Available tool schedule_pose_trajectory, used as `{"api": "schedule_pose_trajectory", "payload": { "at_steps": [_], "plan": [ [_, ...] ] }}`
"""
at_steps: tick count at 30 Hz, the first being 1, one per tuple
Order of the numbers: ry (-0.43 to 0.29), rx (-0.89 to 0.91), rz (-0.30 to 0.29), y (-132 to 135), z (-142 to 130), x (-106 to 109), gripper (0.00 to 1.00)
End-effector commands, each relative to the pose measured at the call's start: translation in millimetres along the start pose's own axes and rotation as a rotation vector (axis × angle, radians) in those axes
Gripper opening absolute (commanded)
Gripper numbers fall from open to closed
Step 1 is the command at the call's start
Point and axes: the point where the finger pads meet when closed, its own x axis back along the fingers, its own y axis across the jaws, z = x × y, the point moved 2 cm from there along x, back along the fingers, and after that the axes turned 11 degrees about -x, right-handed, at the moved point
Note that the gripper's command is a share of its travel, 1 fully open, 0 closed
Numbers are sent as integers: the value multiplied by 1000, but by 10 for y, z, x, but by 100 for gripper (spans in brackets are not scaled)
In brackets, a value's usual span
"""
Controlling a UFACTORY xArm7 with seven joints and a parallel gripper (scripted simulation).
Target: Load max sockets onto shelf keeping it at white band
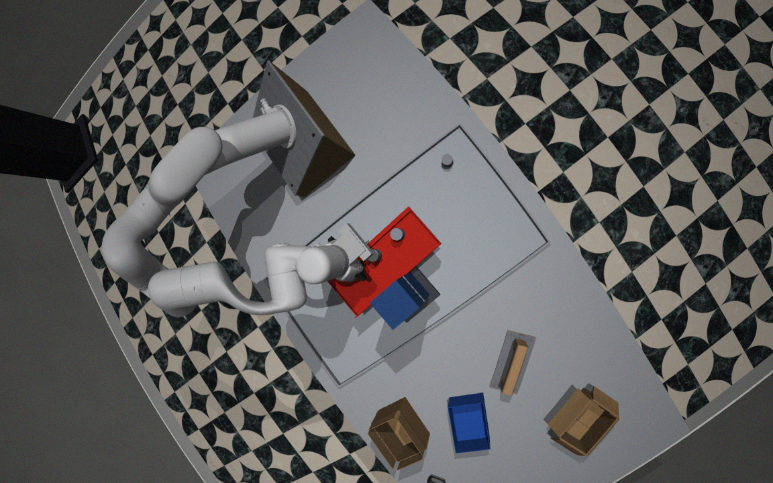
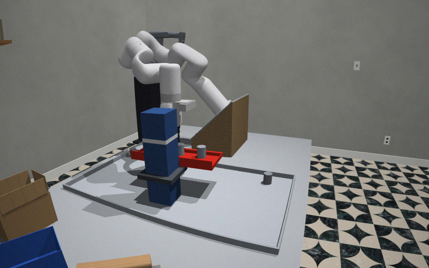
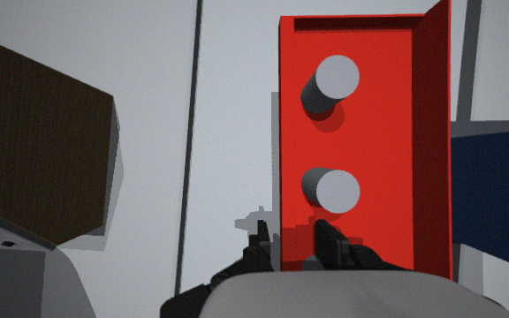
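Nothing here carries writing that can be read: no label, brand, number or sign on the shelf (image 1: 413, 240) under the tool (image 3: 296, 247), the post (image 2: 159, 146) beside it, the sockets, or the boxes (image 2: 16, 203) farther off on the tabletop.

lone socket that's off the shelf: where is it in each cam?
Top: lone socket sits upper centre, beyond the shelf's far end.
Exterior: right of centre, standing lower than the shelf.
Wrist: not in view.
Shared landmark: red shelf.
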Motion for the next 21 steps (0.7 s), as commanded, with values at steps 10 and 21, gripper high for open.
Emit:
{"api": "schedule_pose_trajectory", "payload": {
  "at_steps": [10, 21],
  "plan": [
    [2, 0, -6, 19, 13, -71, 47],
    [2, 0, -6, 19, 13, -124, 0]
  ]
}}
